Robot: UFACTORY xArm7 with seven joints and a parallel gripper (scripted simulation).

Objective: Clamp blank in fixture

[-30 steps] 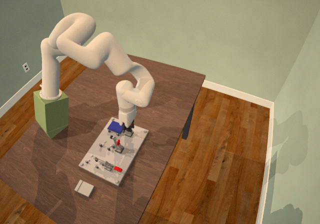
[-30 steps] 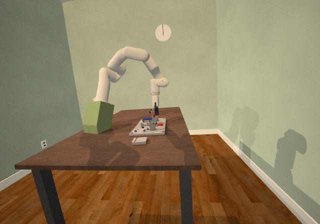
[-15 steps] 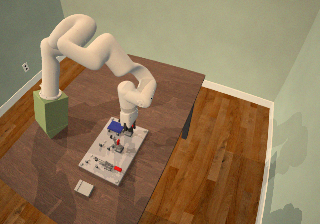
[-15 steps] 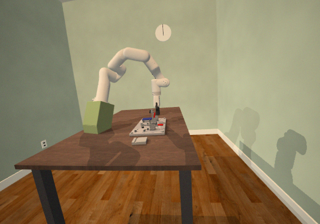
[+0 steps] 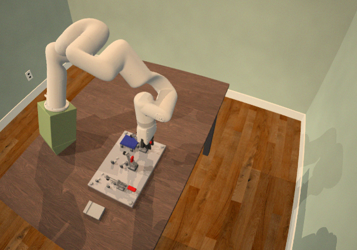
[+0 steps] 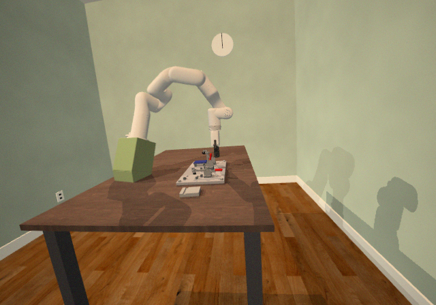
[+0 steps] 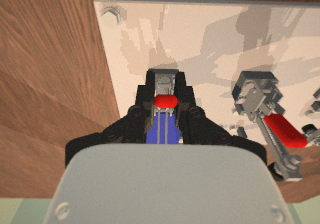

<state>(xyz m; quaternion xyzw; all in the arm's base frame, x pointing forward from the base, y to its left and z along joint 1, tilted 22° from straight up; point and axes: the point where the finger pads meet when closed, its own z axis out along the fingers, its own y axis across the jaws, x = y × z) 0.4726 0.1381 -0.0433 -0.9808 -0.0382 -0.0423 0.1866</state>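
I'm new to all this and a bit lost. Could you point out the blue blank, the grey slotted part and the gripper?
blank (image 5: 129, 140), top view, middle of its blue top face.
slotted part (image 5: 95, 210), top view, its flat top beside the slot.
gripper (image 7: 165, 101), wrist view, between the fingertips, on the red handle grip it clasps.
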